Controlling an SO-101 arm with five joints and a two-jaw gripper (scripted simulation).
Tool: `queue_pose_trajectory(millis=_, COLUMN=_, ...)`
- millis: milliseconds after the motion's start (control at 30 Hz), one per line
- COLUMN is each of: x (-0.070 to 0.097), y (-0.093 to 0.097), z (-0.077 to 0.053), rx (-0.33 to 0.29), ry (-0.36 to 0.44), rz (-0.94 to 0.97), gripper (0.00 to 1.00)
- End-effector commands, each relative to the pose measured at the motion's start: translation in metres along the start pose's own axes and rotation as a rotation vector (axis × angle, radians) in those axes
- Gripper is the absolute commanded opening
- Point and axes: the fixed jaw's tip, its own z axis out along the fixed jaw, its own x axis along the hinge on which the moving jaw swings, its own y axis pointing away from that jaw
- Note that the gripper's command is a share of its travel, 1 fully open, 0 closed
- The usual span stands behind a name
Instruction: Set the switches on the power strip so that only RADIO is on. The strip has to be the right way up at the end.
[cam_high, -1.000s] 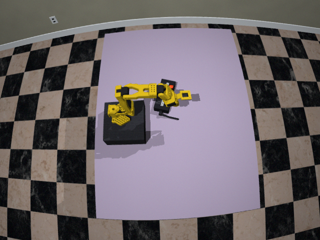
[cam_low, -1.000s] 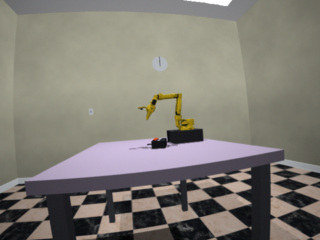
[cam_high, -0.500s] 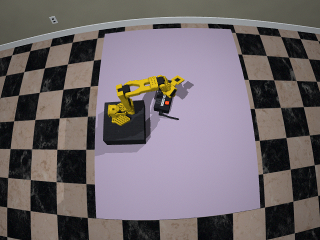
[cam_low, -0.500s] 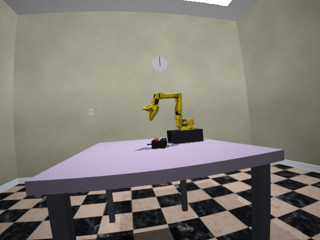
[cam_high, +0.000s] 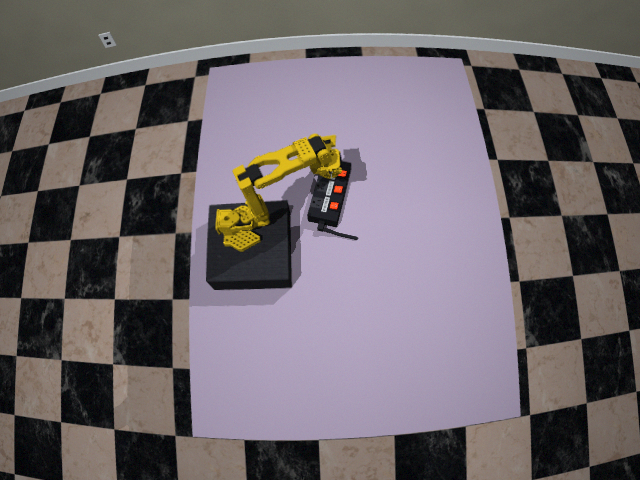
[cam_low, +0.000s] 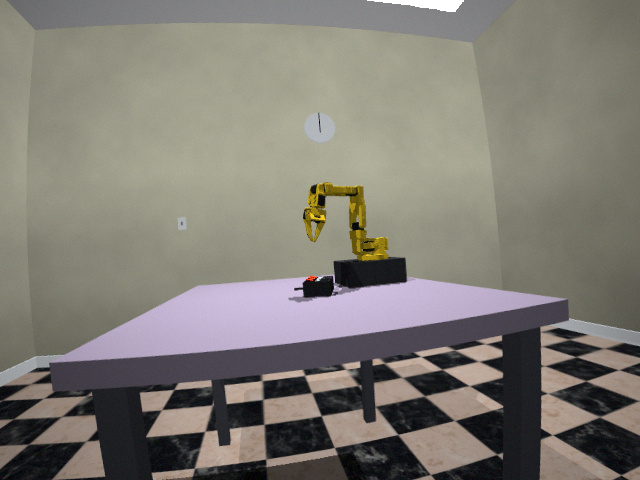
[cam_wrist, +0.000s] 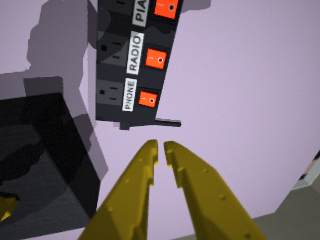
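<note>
The black rectangular power strip (cam_high: 330, 193) is lying face up on the lilac table top (cam_high: 403, 310), just beside the black square pedestal (cam_high: 268, 268) on which the yellow arm is mounted. In the wrist view 3 orange-red rocker switches are seen beside white labels; the RADIO switch (cam_wrist: 156, 59) is in the middle, the PHONE switch (cam_wrist: 147, 99) is nearest the short black cord stub (cam_wrist: 167, 122), and the third label is cut off by the frame edge. The position of each rocker cannot be read from these pictures.

The yellow gripper (cam_wrist: 161, 152) is held above the strip, well apart from it, and it is pointed downward. Its jaws are brought almost together and nothing is held between them. This narrow closed tip is probably kept so that 1 rocker can be pressed without the neighbouring one being touched.

Open room is found on the side of the strip away from the pedestal, and the table edges are far. A descent from above is judged safest.
</note>
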Motion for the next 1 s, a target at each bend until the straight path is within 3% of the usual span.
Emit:
queue_pose_trajectory(millis=0, x=-0.01, y=0.009, z=0.0, rx=-0.054, ry=0.004, rz=-0.223, gripper=0.0)
queue_pose_trajectory(millis=633, x=-0.035, y=0.042, z=-0.005, rx=-0.19, ry=-0.025, rz=-0.983, gripper=0.0)
queue_pose_trajectory(millis=967, x=-0.041, y=0.052, z=-0.006, rx=-0.229, ry=-0.043, rz=-1.202, gripper=0.0)
